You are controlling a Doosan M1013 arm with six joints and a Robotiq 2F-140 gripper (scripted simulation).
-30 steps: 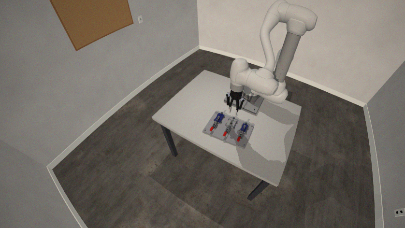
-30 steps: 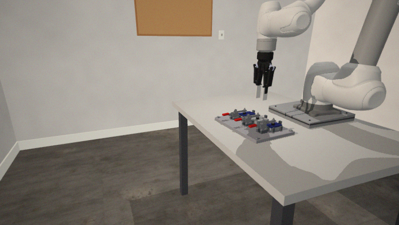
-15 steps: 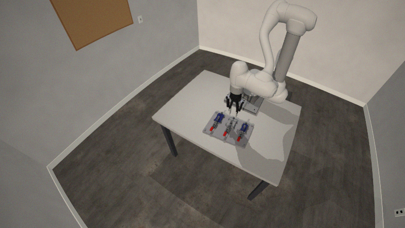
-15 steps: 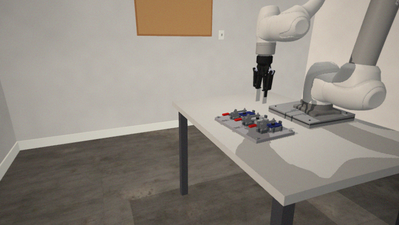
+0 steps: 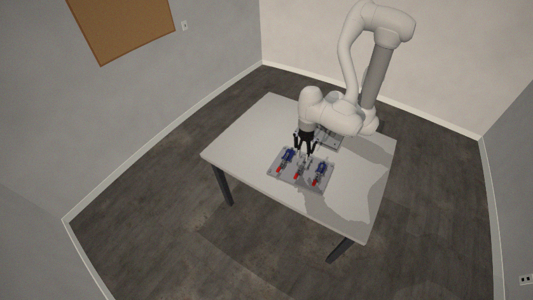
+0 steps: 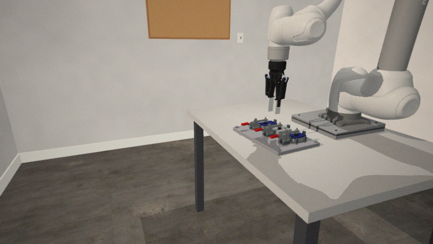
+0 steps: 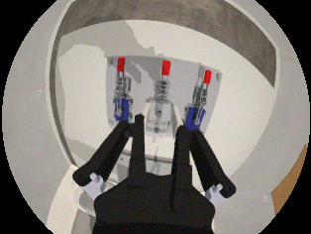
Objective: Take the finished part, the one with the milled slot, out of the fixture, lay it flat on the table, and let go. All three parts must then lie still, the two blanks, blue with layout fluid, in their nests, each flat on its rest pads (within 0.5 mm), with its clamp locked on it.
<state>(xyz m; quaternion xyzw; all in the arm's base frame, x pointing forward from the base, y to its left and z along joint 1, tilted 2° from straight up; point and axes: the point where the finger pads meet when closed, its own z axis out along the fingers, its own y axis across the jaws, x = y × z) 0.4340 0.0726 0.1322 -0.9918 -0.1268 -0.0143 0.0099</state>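
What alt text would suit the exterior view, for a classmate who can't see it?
A black gripper, fingers apart, hangs above a gray plate on a table. The plate carries three red-handled clamps and two blue blocks.

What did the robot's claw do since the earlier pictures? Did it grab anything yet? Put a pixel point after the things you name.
The claw (image 5: 303,157) (image 6: 274,112) (image 7: 160,110) moved down and toward the plate with the clamps (image 5: 275,167) (image 6: 260,140) (image 7: 188,69), going left in the side picture. It didn't grab or let go of anything: its fingers are apart, with nothing between them. The plate, red handles and blue blocks look the same.
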